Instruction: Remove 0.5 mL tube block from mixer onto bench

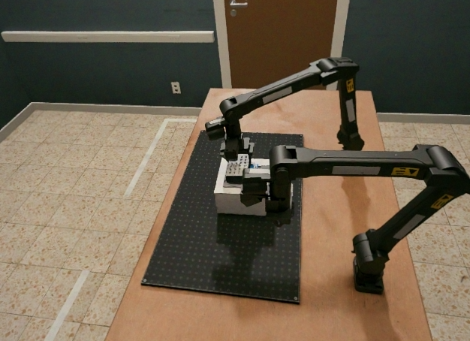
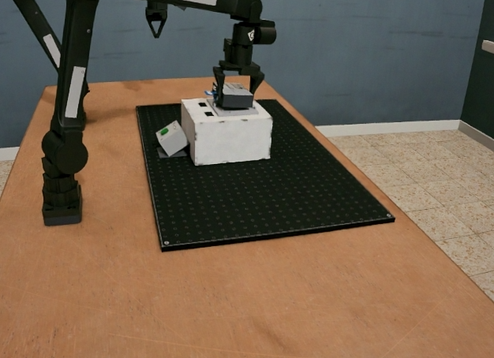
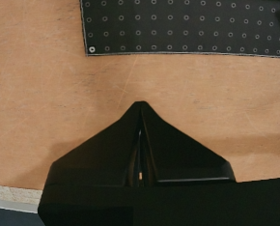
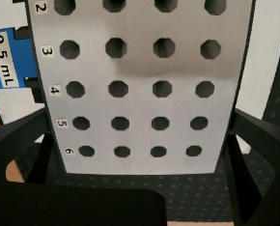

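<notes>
Over the white mixer (image 1: 229, 202) (image 2: 233, 140) (image 4: 260, 72), my right gripper (image 1: 237, 157) (image 2: 236, 95) (image 4: 140, 112) points down, its fingers spread wide and pinching the block for 0.5 mL tubes (image 1: 237, 168) (image 2: 237, 101) (image 4: 139, 103) by two opposite sides. The block sits above the mixer's plate (image 2: 235, 111); I cannot tell whether its hidden edge is free of the lip. My right arm (image 1: 281, 89) (image 2: 76, 67) reaches in from the far right in the top view, elbow high, forearm sloping down to an upright wrist.

Beside the block is a blue tag (image 1: 254, 165) (image 2: 208, 93) (image 4: 11, 58) reading "0.5 mL", partly cut off in my right wrist view. That view also cuts off the block's upper rows. The lever I cannot make out for certain.

My left gripper (image 2: 156, 35) (image 3: 140, 111) is pressed together on nothing, hanging well above the surface (image 1: 333, 291) (image 2: 239, 298) (image 3: 192, 92). My left arm (image 1: 357, 162) comes from the near right in the top view, hiding part of the mixer. The mixer stands on a black perforated board (image 1: 178, 254) (image 2: 278, 203) (image 3: 168, 29) (image 4: 192, 193).
</notes>
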You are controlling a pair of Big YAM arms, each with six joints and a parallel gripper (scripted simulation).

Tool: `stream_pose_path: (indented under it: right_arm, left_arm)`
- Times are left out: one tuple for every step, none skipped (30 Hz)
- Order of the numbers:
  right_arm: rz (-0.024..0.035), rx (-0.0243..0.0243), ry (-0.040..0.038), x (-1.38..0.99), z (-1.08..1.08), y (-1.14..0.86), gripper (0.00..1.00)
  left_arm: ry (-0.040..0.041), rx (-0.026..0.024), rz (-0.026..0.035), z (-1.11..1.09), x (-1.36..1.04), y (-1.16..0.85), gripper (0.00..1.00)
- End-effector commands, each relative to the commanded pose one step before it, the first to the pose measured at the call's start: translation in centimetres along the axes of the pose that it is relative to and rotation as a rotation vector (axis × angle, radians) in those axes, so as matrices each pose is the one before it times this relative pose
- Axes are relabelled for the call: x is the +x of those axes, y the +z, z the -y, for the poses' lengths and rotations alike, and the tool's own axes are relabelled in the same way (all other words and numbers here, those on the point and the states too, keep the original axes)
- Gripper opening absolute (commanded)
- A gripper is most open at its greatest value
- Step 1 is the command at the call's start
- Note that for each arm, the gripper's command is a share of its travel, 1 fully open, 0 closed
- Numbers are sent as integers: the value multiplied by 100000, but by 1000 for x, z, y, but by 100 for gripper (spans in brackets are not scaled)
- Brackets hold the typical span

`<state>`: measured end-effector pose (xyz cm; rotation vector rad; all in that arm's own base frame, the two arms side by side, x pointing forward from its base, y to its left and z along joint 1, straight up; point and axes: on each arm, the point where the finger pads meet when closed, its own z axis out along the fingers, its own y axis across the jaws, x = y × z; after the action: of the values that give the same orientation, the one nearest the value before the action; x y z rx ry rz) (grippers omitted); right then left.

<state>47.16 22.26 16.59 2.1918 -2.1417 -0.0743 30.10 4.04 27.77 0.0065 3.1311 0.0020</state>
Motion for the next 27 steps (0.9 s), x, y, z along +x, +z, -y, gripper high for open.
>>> stream_pose_path:
  right_arm:
    - [7817, 15547, 968, -1058, 1925, -7492, 0]
    - [-2, -14, -9, -4, -4, 2, 0]
    - [-2, -14, -9, -4, -4, 2, 0]
    - [-2, -14, -9, -4, -4, 2, 0]
    - [-2, -14, -9, -4, -4, 2, 0]
    - [-2, -14, -9, -4, -4, 2, 0]
    - [-2, -14, -9, -4, -4, 2, 0]
    - [-2, -14, -9, -4, -4, 2, 0]
    - [-2, -14, -9, -4, -4, 2, 0]
    - [0, 0, 0, 0, 0, 0, 0]
    - [0, 0, 0, 0, 0, 0, 0]
    - [-2, -14, -9, -4, -4, 2, 0]
    - [-2, -14, -9, -4, -4, 2, 0]
    - [-2, -14, -9, -4, -4, 2, 0]
    - [-2, -14, -9, -4, -4, 2, 0]
    - [-2, -14, -9, -4, -4, 2, 0]
    - [-2, -14, -9, -4, -4, 2, 0]
    - [-2, -14, -9, -4, -4, 2, 0]
    - [-2, -14, -9, -4, -4, 2, 0]
    - [-2, -14, -9, -4, -4, 2, 0]
    - [-2, -14, -9, -4, -4, 2, 0]
    - [-2, -14, -9, -4, -4, 2, 0]
    - [-2, -14, -9, -4, -4, 2, 0]
    - [-2, -14, -9, -4, -4, 2, 0]
    - [-2, -14, -9, -4, -4, 2, 0]
    - [-2, -14, -9, -4, -4, 2, 0]
    - [0, 0, 0, 0, 0, 0, 0]
  left_arm:
    - [1578, -1198, 8307, -109, -1993, -2932, 0]
    - [2, 5, -17, 3, 9, 6, 0]
    - [2, 10, -53, 4, 17, 20, 0]
    - [2, 69, -443, 18, 108, 170, 0]
    - [2, 69, -443, 18, 108, 170, 0]
    - [2, 61, -387, 16, 95, 148, 0]
    - [2, 61, -387, 16, 95, 148, 0]
    - [2, 61, -387, 16, 95, 148, 0]
    - [2, 61, -387, 16, 95, 148, 0]
    - [0, 0, 0, 0, 0, 0, 0]
    - [0, 0, 0, 0, 0, 0, 0]
    - [2, 61, -387, 16, 95, 148, 0]
    - [2, 61, -387, 16, 95, 148, 0]
    - [2, 61, -387, 16, 95, 148, 0]
    - [2, 61, -387, 16, 95, 148, 0]
    - [2, 61, -387, 16, 95, 148, 0]
    - [2, 61, -387, 16, 95, 148, 0]
    - [2, 61, -387, 16, 95, 149, 0]
    - [2, 61, -387, 16, 95, 149, 0]
    - [2, 61, -387, 16, 95, 149, 0]
    - [2, 61, -387, 16, 95, 149, 0]
    - [2, 61, -387, 16, 95, 149, 0]
    - [2, 16, -90, 5, 26, 34, 0]
    - [2, 16, -90, 5, 26, 34, 0]
    - [2, 16, -90, 5, 26, 34, 0]
    - [2, 16, -90, 5, 26, 34, 0]
    - [0, 0, 0, 0, 0, 0, 0]
